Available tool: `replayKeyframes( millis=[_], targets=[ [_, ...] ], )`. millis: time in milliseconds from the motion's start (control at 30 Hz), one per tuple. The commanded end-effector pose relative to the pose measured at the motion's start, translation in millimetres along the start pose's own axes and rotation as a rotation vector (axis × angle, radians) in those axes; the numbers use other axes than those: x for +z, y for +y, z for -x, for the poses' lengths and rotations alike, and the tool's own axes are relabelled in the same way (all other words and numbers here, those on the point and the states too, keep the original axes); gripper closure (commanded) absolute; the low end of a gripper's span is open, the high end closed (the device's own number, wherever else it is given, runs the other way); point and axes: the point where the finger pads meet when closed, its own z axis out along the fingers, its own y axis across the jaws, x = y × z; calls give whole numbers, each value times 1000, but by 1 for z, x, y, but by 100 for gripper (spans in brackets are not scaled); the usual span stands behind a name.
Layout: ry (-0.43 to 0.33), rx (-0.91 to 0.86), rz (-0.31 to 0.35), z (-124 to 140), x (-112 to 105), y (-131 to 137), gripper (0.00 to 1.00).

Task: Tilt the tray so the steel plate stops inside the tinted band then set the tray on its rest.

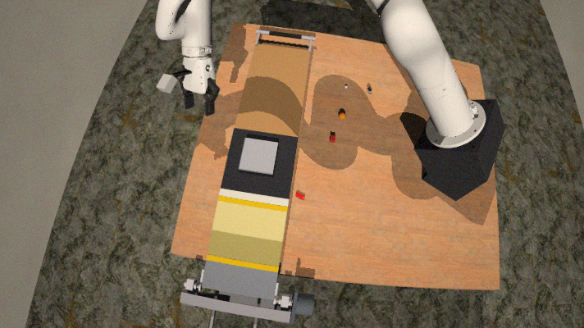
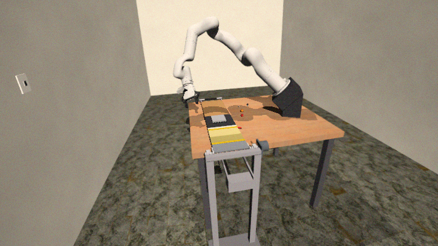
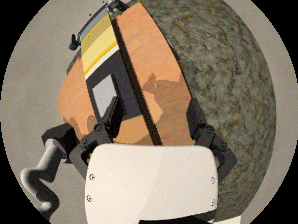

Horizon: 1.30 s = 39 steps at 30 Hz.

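Observation:
The long tray lies along the table's left side. The grey steel plate (image 1: 258, 155) lies flat on the tray's black patch, above the tinted band (image 1: 248, 229). The band lies between two yellow solid lines (image 1: 252, 203) (image 1: 242, 262). The tray's handle bar (image 1: 284, 36) is at its far end; the grey pivot stand (image 1: 241, 298) is at the near end. My gripper (image 1: 198, 101) is open and empty, hanging off the table's left edge, left of the tray's far half. In the wrist view the plate (image 3: 103, 92) and tray show beyond my fingers.
Small items lie on the table right of the tray: two red blocks (image 1: 332, 136) (image 1: 300, 195), an orange ball (image 1: 342, 113), and two tiny pieces (image 1: 369, 88). The arm's black base (image 1: 461, 152) stands at the right. The stand's frame (image 2: 232, 184) reaches the floor.

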Motion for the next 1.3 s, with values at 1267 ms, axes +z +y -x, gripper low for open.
replayKeyframes(
  millis=[1267],
  targets=[
    [-224, 819, 536, 318, -222, 12, 0]
  ],
)
